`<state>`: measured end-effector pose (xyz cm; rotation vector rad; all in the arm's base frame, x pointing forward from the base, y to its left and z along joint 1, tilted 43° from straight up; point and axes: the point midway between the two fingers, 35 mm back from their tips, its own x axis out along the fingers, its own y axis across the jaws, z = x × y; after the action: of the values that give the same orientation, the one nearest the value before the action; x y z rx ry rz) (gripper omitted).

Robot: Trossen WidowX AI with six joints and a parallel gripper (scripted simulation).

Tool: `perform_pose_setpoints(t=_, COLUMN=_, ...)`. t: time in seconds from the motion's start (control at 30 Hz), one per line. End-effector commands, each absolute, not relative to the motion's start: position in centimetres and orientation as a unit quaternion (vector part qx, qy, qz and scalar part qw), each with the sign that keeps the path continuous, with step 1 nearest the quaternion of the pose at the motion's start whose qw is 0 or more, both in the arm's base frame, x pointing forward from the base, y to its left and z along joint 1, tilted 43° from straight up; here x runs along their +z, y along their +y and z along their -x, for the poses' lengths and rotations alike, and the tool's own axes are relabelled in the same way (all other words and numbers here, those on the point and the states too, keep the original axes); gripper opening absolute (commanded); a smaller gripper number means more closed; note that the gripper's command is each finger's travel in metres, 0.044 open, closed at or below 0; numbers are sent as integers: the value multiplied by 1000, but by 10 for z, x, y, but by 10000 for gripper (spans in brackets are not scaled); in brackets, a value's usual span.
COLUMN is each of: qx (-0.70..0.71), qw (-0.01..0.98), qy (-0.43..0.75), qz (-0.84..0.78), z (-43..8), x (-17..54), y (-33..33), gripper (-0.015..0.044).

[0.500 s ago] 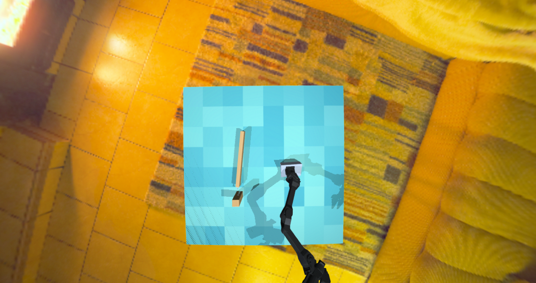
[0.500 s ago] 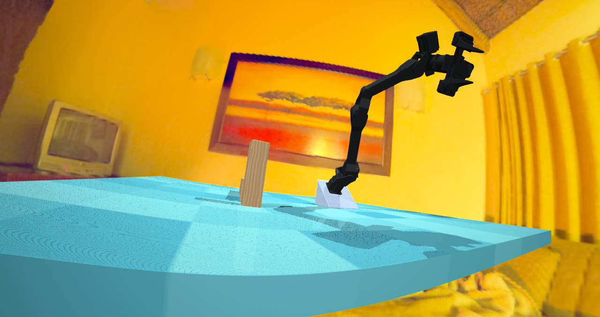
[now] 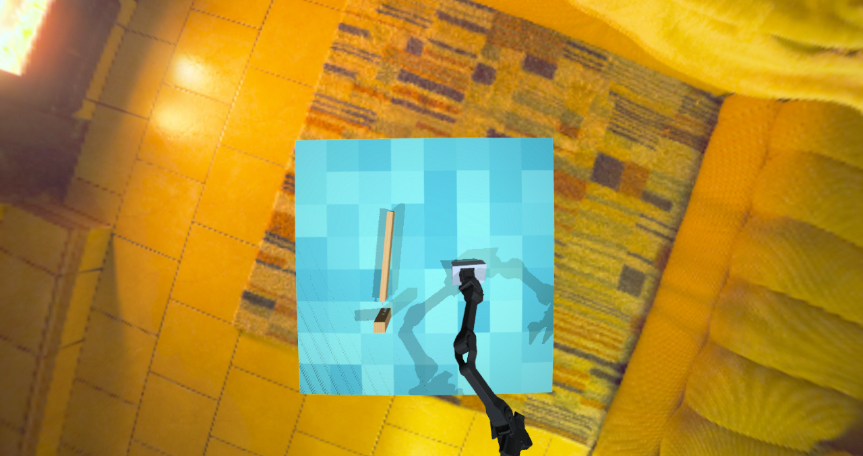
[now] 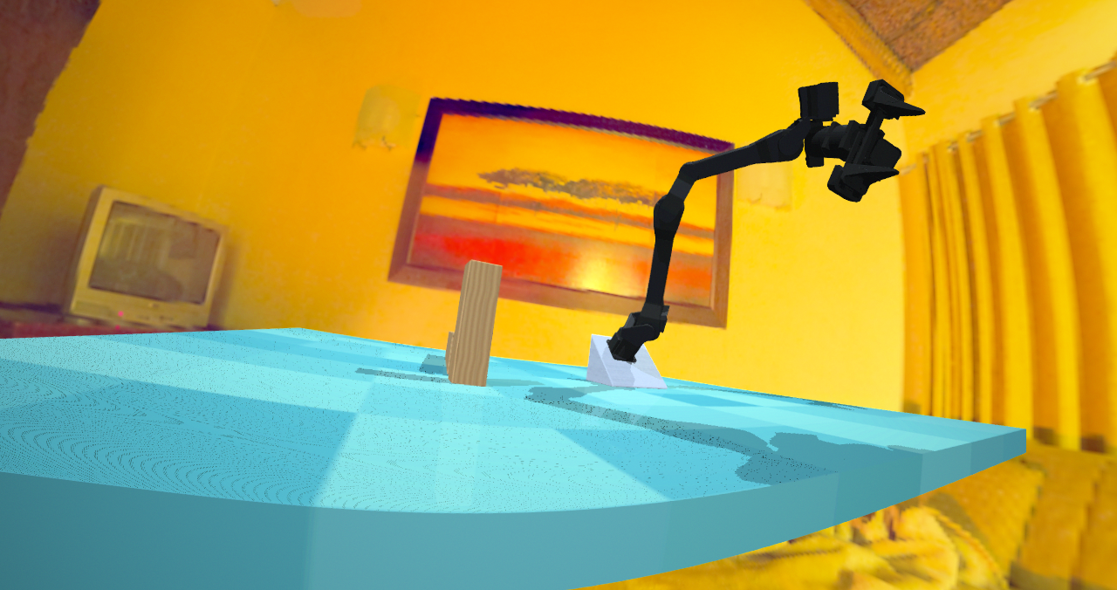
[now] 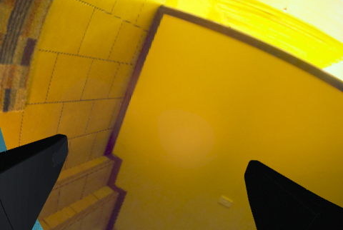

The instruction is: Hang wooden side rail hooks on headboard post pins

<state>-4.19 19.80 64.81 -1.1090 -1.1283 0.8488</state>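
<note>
The wooden side rail lies low along the table, pointing end-on at the headboard post. The post stands upright. A narrow strip of table shows between rail and post in the top view. The post's dark face is toward the rail; its slot and pins are too small to make out. The hooks are not clear either. My gripper is open and empty, high above the table and far from rail and post; in the top view it is at the bottom edge.
The arm's pale wedge-shaped base stands on the table to the right of rail and post in the top view. The arm reaches from it past the table's edge. The wrist view shows mostly floor and wall.
</note>
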Motion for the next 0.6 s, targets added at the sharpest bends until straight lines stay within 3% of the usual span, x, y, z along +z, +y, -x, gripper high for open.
perform_pose_setpoints(t=0.0, qx=329, qw=599, qy=-513, qz=520, z=49, x=638, y=221, gripper=440)
perform_pose_setpoints(t=0.57, qx=220, qw=449, qy=-541, qz=676, z=1, x=556, y=331, gripper=440)
